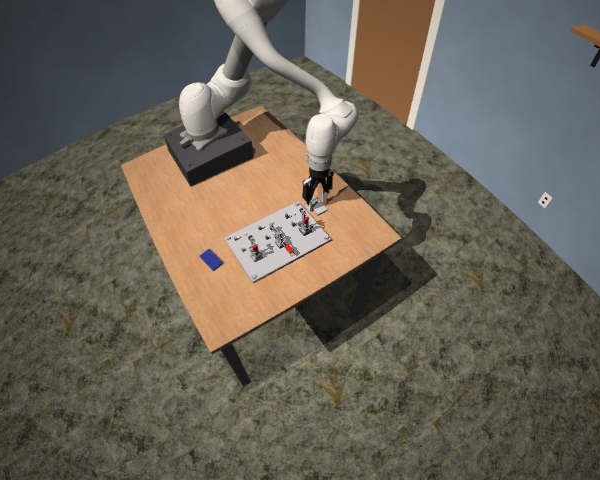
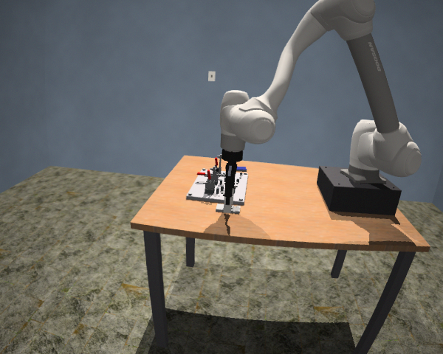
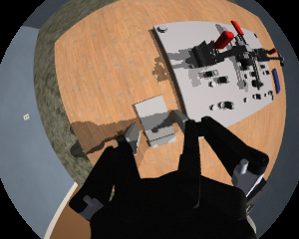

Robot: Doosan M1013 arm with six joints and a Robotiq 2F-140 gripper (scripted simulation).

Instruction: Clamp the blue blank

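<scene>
The finished grey part (image 1: 320, 207) lies flat on the table just beyond the far edge of the grey fixture plate (image 1: 273, 240). My gripper (image 1: 317, 202) points straight down over it. In the wrist view the fingers stand open on either side of the part (image 3: 155, 122), with small gaps showing. The blue blank (image 1: 211, 259) lies flat on the table on the other side of the plate, far from my gripper. It also shows in the wrist view (image 3: 276, 80). All nests on the plate look empty.
Three toggle clamps with red handles stand on the plate (image 1: 259, 249) (image 1: 291, 245) (image 1: 309, 221). The robot's black base (image 1: 209, 147) sits at the table's far corner. The table edge (image 2: 229, 237) is close to the finished part (image 2: 232, 209).
</scene>
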